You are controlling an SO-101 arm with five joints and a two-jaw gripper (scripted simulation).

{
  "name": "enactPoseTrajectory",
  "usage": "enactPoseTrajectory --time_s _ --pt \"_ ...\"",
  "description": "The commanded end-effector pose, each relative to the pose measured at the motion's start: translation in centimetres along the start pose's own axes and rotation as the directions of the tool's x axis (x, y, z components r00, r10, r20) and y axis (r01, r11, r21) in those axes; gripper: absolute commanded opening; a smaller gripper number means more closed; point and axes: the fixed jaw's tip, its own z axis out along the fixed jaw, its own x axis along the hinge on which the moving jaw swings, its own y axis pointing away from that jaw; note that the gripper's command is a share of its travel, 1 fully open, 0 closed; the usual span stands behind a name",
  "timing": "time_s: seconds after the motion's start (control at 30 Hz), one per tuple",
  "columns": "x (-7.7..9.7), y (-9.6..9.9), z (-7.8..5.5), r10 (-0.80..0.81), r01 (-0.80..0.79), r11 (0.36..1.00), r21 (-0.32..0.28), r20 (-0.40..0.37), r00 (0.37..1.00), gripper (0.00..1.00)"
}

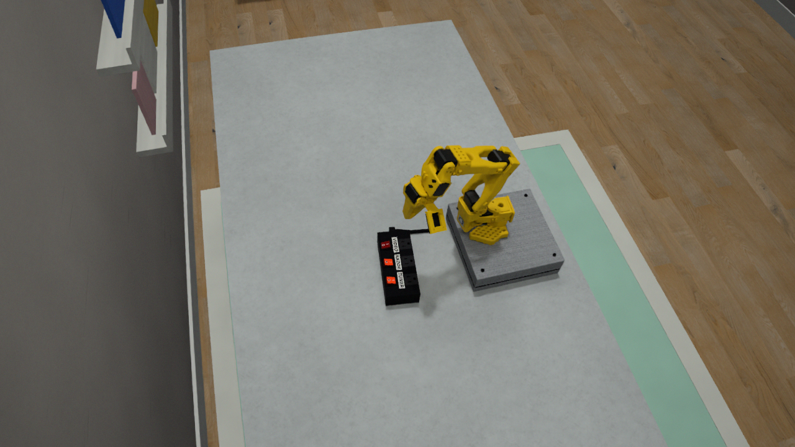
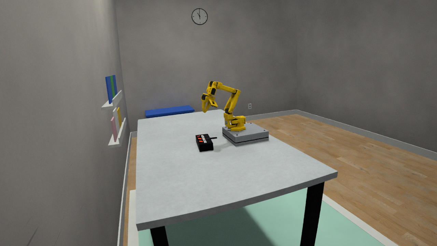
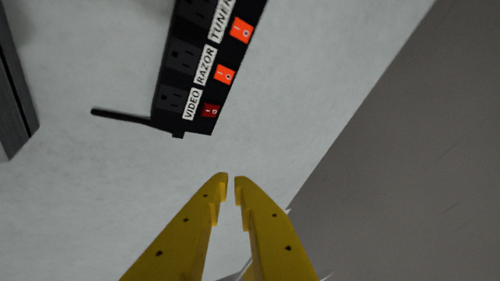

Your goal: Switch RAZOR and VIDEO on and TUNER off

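Observation:
The black power strip (image 1: 410,288) (image 2: 205,146) (image 3: 177,58) lies on the grey table with its labels facing up, just left of the arm's base. Its VIDEO switch (image 1: 384,244) (image 3: 210,110) is dark red. The RAZOR switch (image 1: 387,261) (image 3: 223,74) and the TUNER switch (image 1: 390,279) (image 3: 241,30) glow bright orange. A short cord stub (image 1: 415,230) (image 3: 117,115) sticks out at the VIDEO end. My gripper (image 1: 405,213) (image 2: 203,111) (image 3: 230,183) is shut and empty. It points downward in the air above the table, a little beyond the strip's VIDEO end.
The arm stands on a grey base plate (image 1: 522,249) (image 2: 253,134) right of the strip. The table's left edge runs close to a grey wall with small shelves of books (image 1: 147,105) (image 2: 114,122). A blue mat (image 2: 169,110) lies behind the table.

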Motion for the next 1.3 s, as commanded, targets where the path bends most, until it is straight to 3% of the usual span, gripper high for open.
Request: enactPoseTrajectory --time_s 0.0,0.2,0.6,0.67,1.03,1.27 --pt "-0.6 1.1 0.5 -0.178 0.180 0.982 -0.060 0.034 0.983 0.00" --pt "-1.1 1.8 0.7 -0.330 0.336 0.937 -0.095 0.072 0.941 0.00" --pt "-2.0 3.6 1.2 -0.640 0.667 0.733 -0.135 0.196 0.743 0.00" --pt "-2.0 3.6 1.2 -0.640 0.667 0.733 -0.135 0.196 0.743 0.00" --pt "-2.5 4.6 1.4 -0.762 0.806 0.578 -0.125 0.272 0.588 0.00" --pt "-2.5 4.8 1.4 -0.785 0.834 0.538 -0.119 0.290 0.548 0.00"
